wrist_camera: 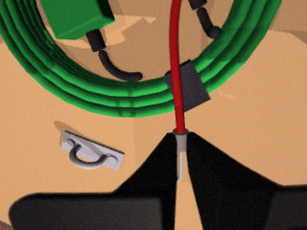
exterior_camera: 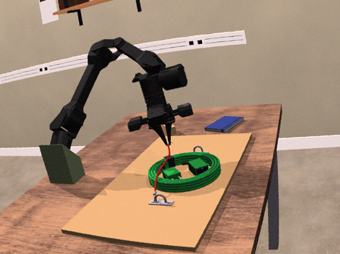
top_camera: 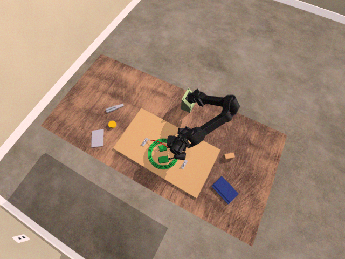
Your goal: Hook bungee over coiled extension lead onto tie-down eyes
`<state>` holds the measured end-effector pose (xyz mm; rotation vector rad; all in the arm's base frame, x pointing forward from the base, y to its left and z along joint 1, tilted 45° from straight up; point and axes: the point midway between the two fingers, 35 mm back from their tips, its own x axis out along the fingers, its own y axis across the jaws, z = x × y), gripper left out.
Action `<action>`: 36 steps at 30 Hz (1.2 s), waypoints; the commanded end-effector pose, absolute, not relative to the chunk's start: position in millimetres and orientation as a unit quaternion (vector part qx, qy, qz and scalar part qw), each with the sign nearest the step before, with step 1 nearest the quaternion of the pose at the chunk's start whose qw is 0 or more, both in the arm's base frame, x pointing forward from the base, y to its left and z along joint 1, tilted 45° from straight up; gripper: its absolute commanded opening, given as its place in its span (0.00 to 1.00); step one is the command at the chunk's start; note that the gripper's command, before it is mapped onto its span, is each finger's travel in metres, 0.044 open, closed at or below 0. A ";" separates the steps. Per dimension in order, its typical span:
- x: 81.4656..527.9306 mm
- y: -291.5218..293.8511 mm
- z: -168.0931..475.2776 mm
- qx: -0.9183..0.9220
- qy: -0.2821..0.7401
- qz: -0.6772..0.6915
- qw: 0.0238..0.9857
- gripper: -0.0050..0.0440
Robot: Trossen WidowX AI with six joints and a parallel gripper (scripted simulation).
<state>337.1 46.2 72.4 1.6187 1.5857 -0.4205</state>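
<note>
One bungee (exterior_camera: 159,171) end sits clamped in the jaws, cord slanting down across the coil (exterior_camera: 185,175) toward the near eye (exterior_camera: 161,199).

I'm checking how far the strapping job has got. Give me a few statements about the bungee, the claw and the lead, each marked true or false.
1. The claw is shut on the bungee's free hook. True.
2. The red bungee is already fastened to both tie-down eyes. False: it reaches only the near eye; the far eye is bare.
3. The coiled extension lead lies on the tan board. True.
4. The claw holds the hook down against the board. False: it is raised above the coil.
5. The blue book lies on the board. False: it lies on the wooden table, off the board.
</note>
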 end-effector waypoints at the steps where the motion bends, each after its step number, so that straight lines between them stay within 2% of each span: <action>1: 344.0 48.6 78.1 0.650 0.622 -0.169 0.402 0.00; 36: 365.3 68.8 101.9 0.700 0.592 -0.209 0.342 0.00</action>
